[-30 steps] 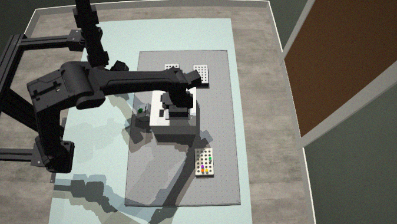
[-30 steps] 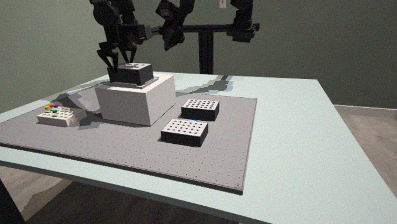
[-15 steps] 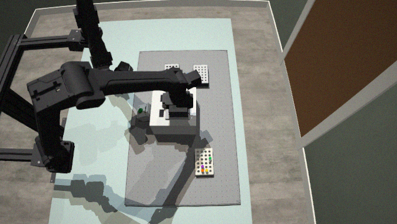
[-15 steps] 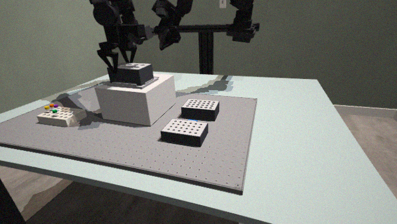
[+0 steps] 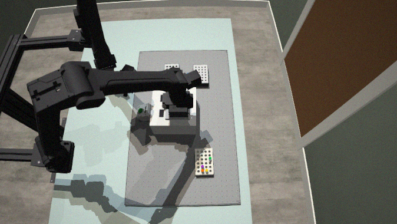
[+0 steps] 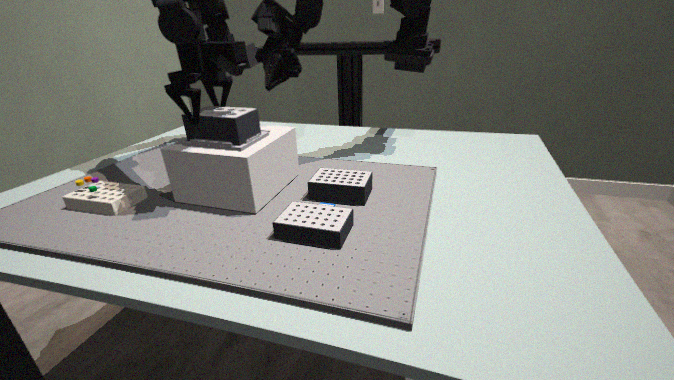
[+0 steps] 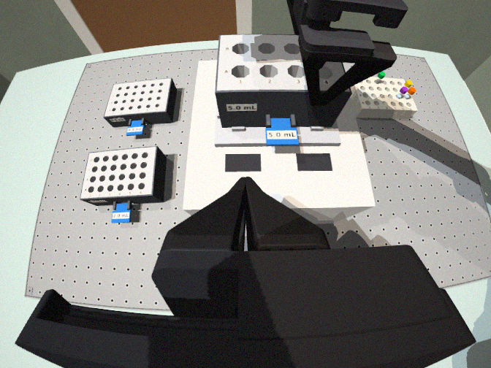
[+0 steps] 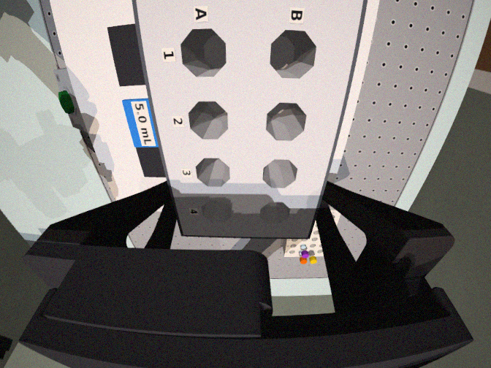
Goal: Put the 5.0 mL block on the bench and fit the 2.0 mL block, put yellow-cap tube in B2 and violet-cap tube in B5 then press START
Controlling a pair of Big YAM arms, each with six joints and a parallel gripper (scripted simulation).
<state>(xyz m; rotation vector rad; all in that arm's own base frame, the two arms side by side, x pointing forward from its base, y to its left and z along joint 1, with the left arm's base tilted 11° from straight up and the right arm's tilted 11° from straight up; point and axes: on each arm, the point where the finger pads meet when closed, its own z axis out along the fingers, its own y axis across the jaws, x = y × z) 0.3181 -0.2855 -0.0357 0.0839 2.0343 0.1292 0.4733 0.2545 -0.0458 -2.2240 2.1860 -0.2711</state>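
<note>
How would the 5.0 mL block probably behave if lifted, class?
The 5.0 mL block would likely stay stiff, given its straight edges and flat faces. It may feel heavy, though its wide bores perhaps lighten it. Its broad, boxy shape suggests it wouldn't roll.

Left tool (image 5: 126, 95) (image 6: 270, 88) (image 7: 245, 180) shifted closer to mixer (image 5: 157, 118) (image 6: 212, 177) (image 7: 277, 184) (image 8: 89, 43); left arm's pose changed with it.
</note>
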